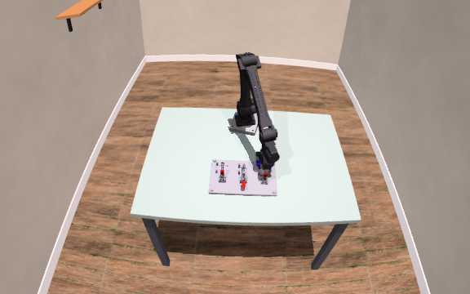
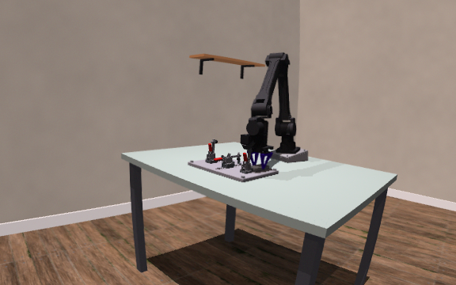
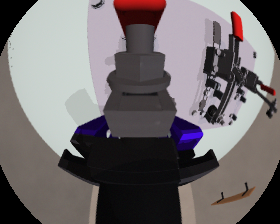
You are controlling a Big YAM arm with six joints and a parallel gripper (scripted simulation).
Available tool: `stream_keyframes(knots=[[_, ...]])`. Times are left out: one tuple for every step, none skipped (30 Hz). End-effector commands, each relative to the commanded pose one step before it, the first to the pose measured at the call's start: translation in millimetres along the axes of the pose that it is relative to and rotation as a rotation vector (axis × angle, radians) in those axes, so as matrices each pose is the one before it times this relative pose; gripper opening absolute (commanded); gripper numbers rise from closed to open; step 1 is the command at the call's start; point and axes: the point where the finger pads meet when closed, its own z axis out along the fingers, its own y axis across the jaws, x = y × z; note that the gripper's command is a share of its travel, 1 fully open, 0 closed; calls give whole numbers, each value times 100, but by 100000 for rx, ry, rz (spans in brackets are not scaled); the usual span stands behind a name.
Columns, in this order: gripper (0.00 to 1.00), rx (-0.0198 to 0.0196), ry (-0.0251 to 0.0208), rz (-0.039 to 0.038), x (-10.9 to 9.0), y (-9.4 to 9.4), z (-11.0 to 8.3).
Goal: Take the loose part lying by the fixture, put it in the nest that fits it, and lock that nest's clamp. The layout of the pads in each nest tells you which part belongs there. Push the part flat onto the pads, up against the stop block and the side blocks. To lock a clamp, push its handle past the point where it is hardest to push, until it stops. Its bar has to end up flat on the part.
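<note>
My gripper (image 2: 260,165) (image 3: 138,110) is low over the back of the right nest. Its blue fingers are shut on the loose part, which shows as a dark grey low shape beneath the fingers. A large grey stepped shape (image 3: 140,112) covers the fingertips in the wrist view; I cannot tell how much of it is clamp. The right clamp's red handle (image 1: 265,174) (image 2: 245,157) (image 3: 140,11) stands upright just in front of the fingers. Seating against the blocks is hidden.
On the fixture plate (image 1: 255,190) (image 2: 233,176), the middle clamp's red handle (image 1: 243,184) (image 2: 218,159) (image 3: 237,26) lies low toward the front. The left clamp (image 1: 222,173) (image 2: 210,152) has its handle and bar raised. The arm's base (image 1: 243,127) (image 2: 291,155) stands behind the plate.
</note>
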Motion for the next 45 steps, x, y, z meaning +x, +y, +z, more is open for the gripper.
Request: stream_keyframes(knots=[[0, -679, -2455, 1630, -2432, 51, -955], [0, 0, 0, 0, 0, 0, 0], [0, 0, 0, 0, 0, 0, 0], [0, 0, 0, 0, 0, 0, 0], [0, 0, 0, 0, 0, 0, 0], [0, 0, 0, 0, 0, 0, 0], [0, 0, 0, 0, 0, 0, 0], [0, 0, 0, 0, 0, 0, 0], [0, 0, 0, 0, 0, 0, 0], [0, 0, 0, 0, 0, 0, 0], [92, 0, 0, 0, 0, 0, 0], [92, -42, -132, 13, -33, 10, 0], [92, -81, -257, 26, -63, 20, 0], [92, -8, -19, -9, -3, 6, 0], [92, -12, -2, -56, 6, 23, -2], [92, -6, -1, -26, 3, 11, -1], [92, 0, 0, -1, 0, 0, 0], [92, 0, 0, 0, 0, 0, 0], [92, 0, 0, 0, 0, 0, 0], [92, 0, 0, 0, 0, 0, 0], [92, 0, 0, 0, 0, 0, 0], [92, 0, 0, 0, 0, 0, 0], [92, 0, 0, 0, 0, 0, 0], [92, 0, 0, 0, 0, 0, 0], [92, 0, 0, 0, 0, 0, 0], [92, 0, 0, 0, 0, 0, 0], [92, 0, 0, 0, 0, 0, 0], [92, 0, 0, 0, 0, 0, 0], [92, 0, 0, 0, 0, 0, 0], [92, 0, 0, 0, 0, 0, 0], [92, 0, 0, 0, 0, 0, 0], [92, 0, 0, 0, 0, 0, 0], [92, 0, 0, 0, 0, 0, 0], [92, 0, 0, 0, 0, 0, 0], [92, 0, 0, 0, 0, 0, 0], [92, 0, 0, 0, 0, 0, 0], [92, 0, 0, 0, 0, 0, 0], [92, 0, 0, 0, 0, 0, 0], [92, 0, 0, 0, 0, 0, 0], [92, 0, 0, 0, 0, 0, 0], [92, 0, 0, 0, 0, 0, 0], [92, 0, 0, 0, 0, 0, 0], [92, 0, 0, 0, 0, 0, 0], [92, 0, 0, 0, 0, 0, 0], [92, 7, 23, -3, 6, -1, -2]])
